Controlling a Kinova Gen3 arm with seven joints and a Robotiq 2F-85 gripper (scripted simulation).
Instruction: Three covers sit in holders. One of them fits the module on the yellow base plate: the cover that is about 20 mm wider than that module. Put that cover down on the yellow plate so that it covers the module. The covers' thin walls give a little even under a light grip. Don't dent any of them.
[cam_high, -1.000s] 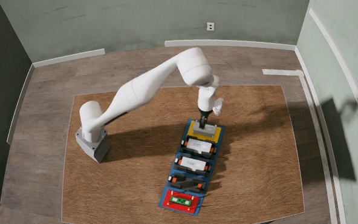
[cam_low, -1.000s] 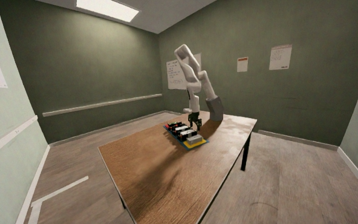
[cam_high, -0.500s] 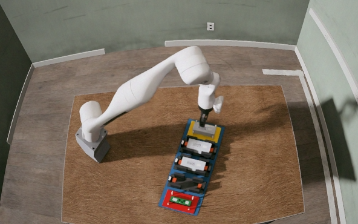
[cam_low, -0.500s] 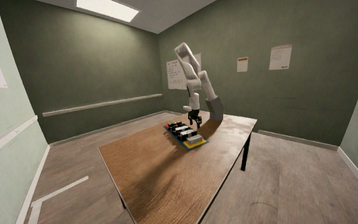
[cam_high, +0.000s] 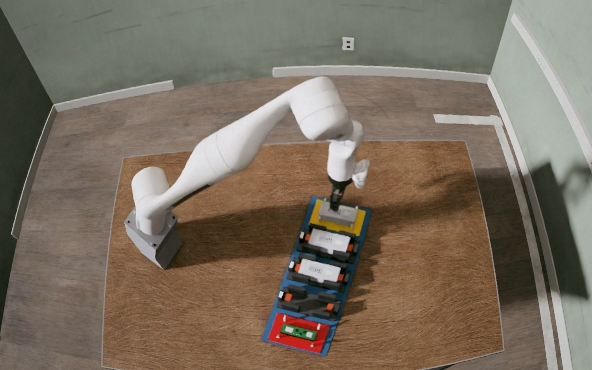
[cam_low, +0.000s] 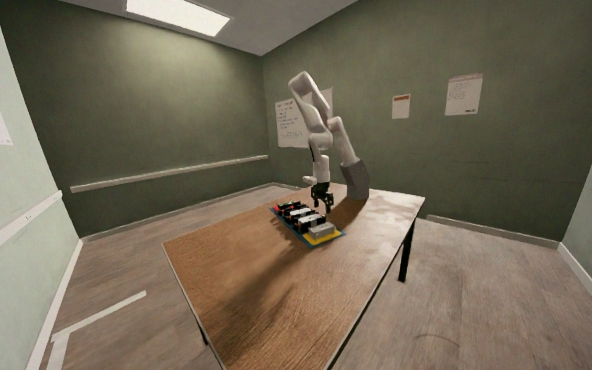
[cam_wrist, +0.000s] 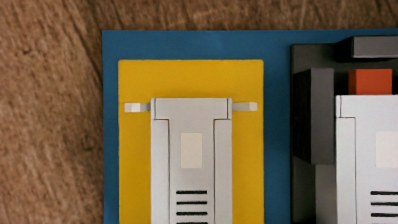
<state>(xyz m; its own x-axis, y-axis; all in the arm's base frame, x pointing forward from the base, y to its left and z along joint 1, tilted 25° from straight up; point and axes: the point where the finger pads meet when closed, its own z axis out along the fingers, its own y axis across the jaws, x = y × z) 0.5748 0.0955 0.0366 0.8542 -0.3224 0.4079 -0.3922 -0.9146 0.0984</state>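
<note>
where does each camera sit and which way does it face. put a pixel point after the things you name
Top: high above the table (cam_high: 425, 300), looking down; whole arm (cam_high: 220, 150) shows.
Exterior: off a table end, facing the arm (cam_low: 312, 117) and end effector (cam_low: 322, 199).
Wrist: on the arm, facing down at the yellow plate (cam_high: 316, 226) (cam_low: 311, 242) (cam_wrist: 135, 175); no robot parts show.
Top and exterior share the arm and table (cam_low: 240, 280).

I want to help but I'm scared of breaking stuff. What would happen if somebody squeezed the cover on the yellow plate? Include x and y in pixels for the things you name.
The cover (cam_high: 337, 214) (cam_low: 321, 230) (cam_wrist: 191, 150) might bend a little, since its walls are said to be thin. It probably wouldn't roll, being boxy and flat-topped. Its smooth-looking sides could be slippery.
</note>
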